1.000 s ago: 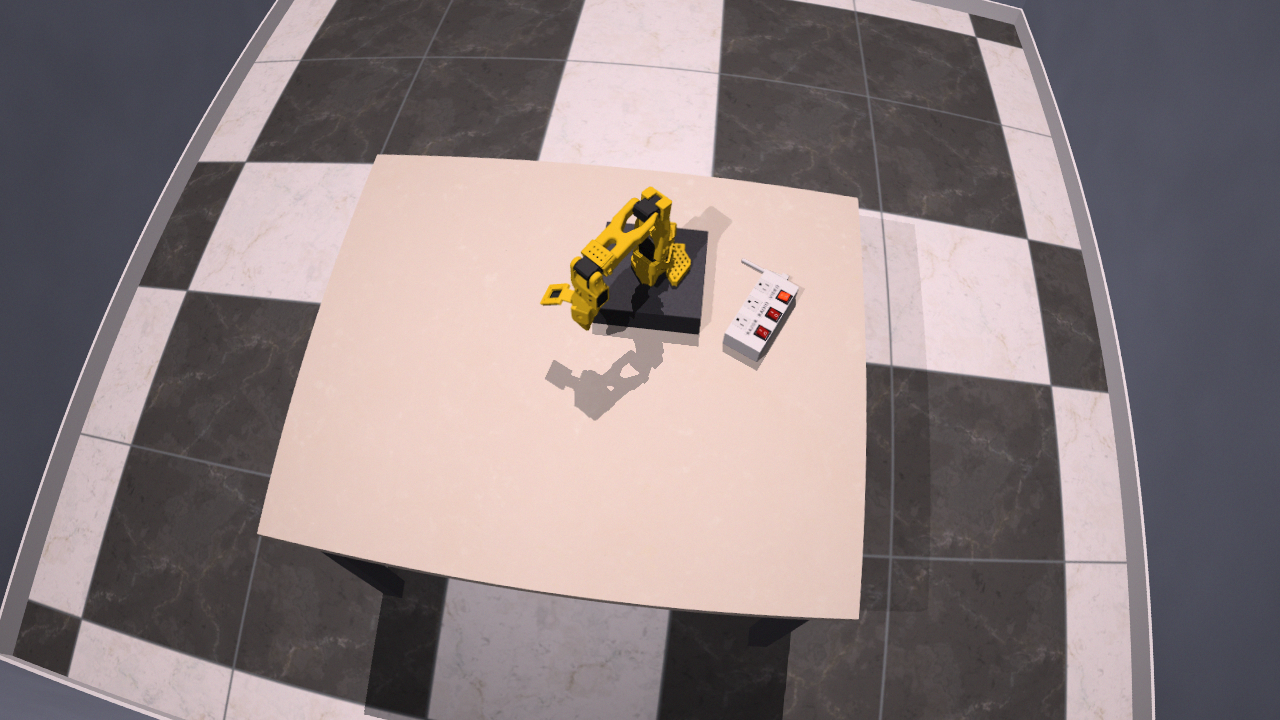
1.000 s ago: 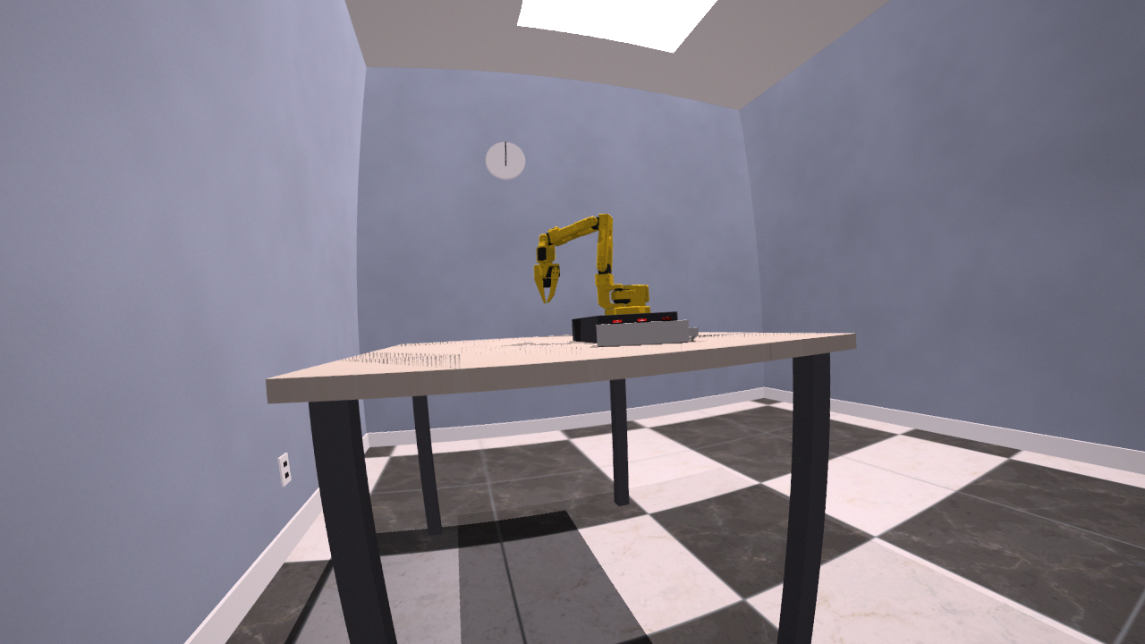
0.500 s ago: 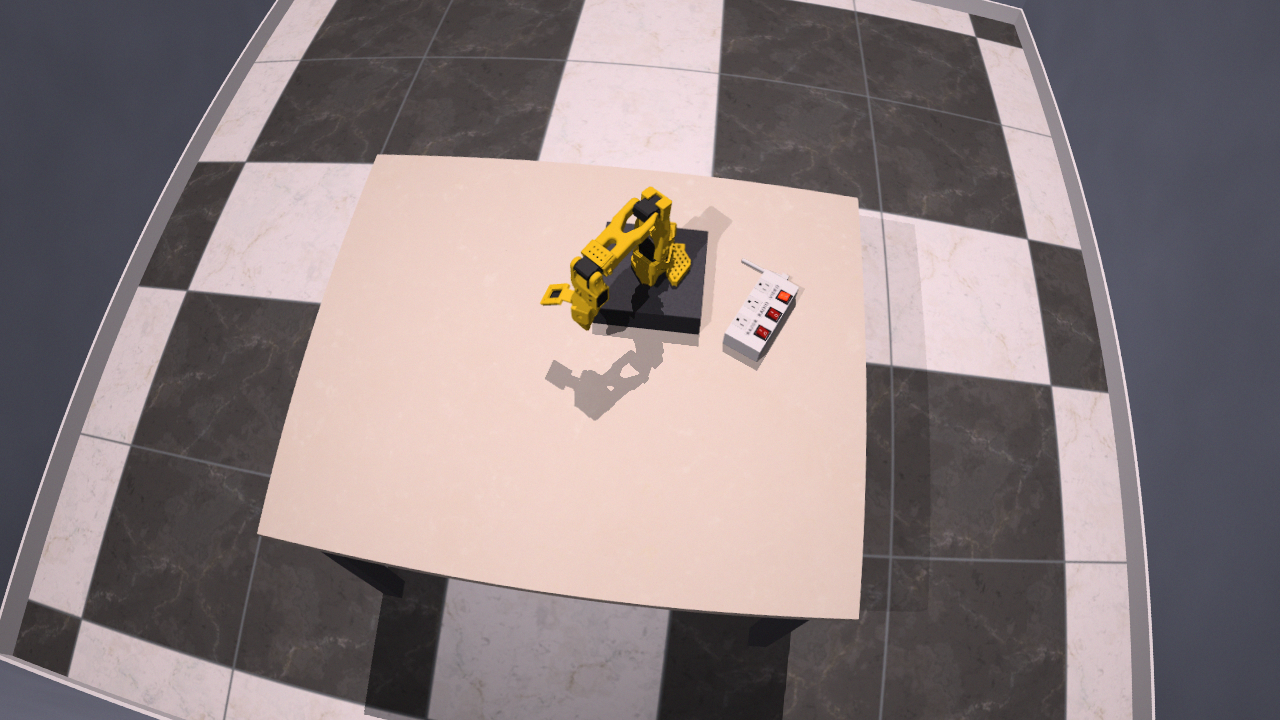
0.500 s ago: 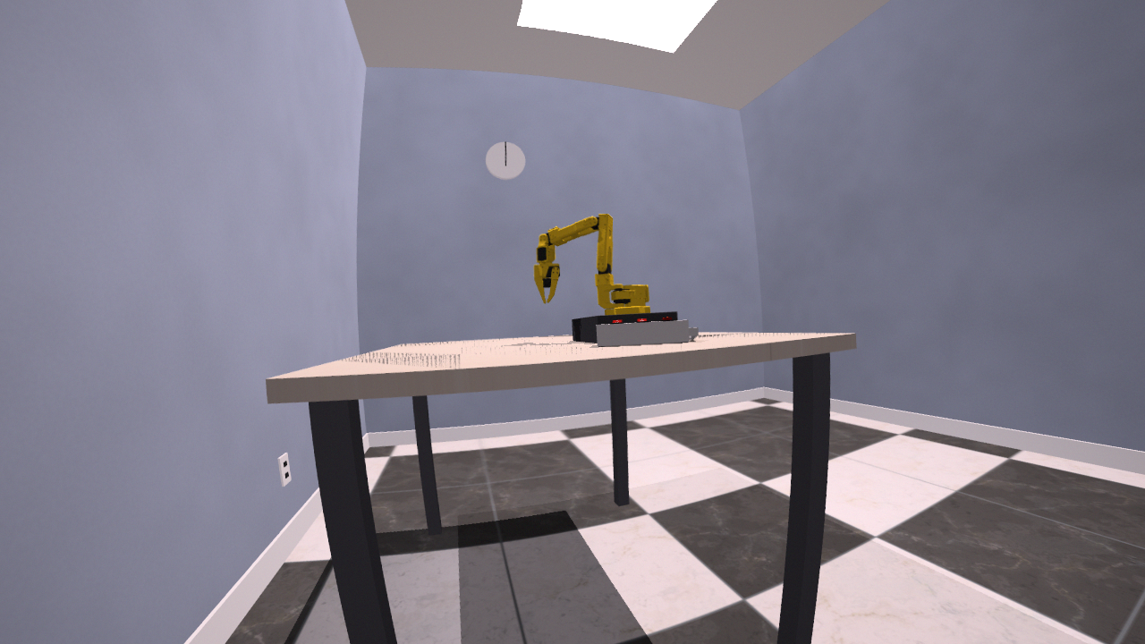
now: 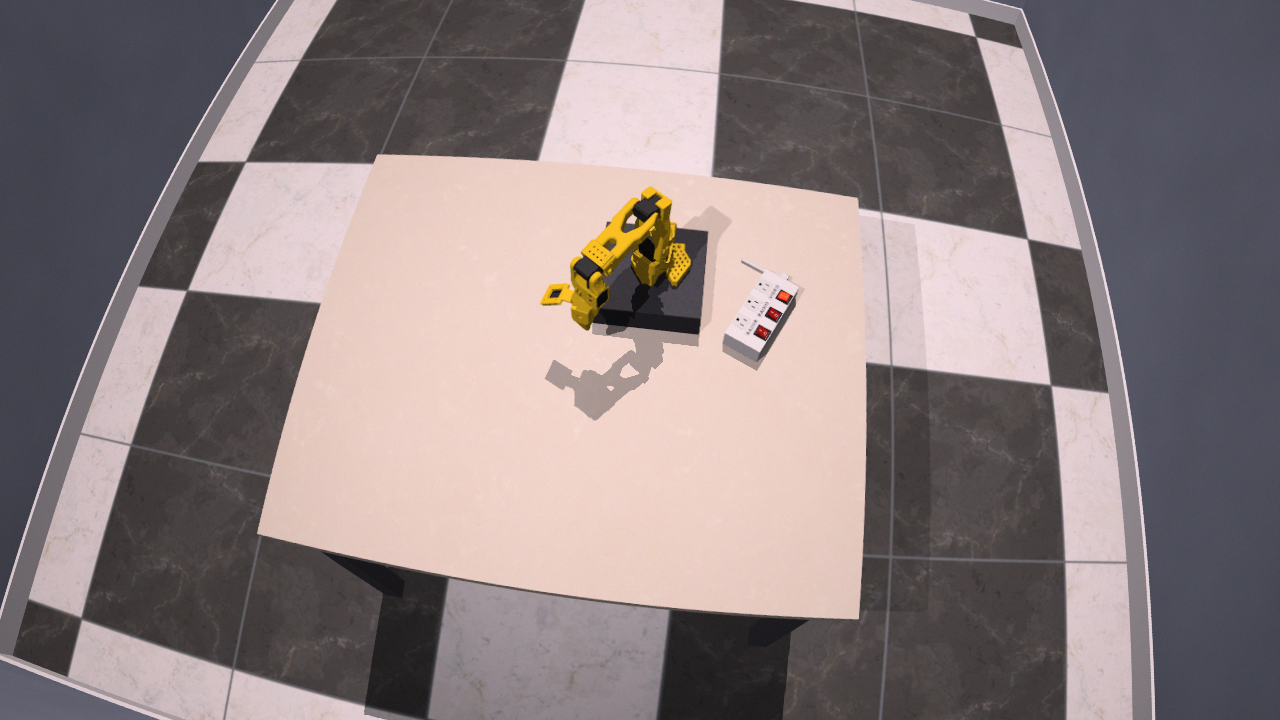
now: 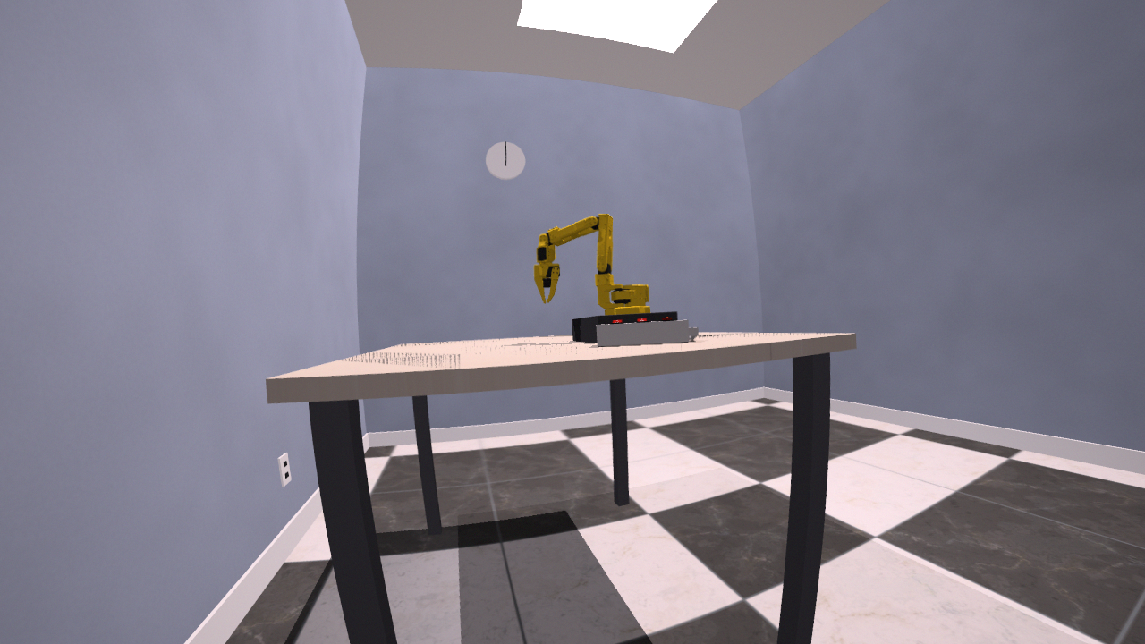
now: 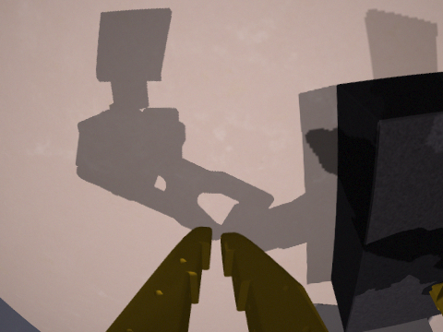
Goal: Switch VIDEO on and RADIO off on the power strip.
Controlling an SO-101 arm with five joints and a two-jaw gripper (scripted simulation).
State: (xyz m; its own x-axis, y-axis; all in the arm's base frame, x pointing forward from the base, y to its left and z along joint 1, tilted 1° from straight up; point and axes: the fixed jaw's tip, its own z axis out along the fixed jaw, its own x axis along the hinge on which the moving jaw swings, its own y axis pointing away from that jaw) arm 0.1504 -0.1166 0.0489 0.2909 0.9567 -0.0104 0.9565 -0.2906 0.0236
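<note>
I have the jaws clenched on nothing, hanging above the worktop (image 5: pixel 501 429) beside the black base (image 5: pixel 689 315). The power strip (image 5: pixel 760 317) lies face up at three o'clock of that base, red switches showing.

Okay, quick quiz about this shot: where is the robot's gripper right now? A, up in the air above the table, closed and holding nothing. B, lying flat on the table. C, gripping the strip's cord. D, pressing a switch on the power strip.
A: the gripper hangs above the table with its fingers together and nothing between them, well away from the power strip.
</note>
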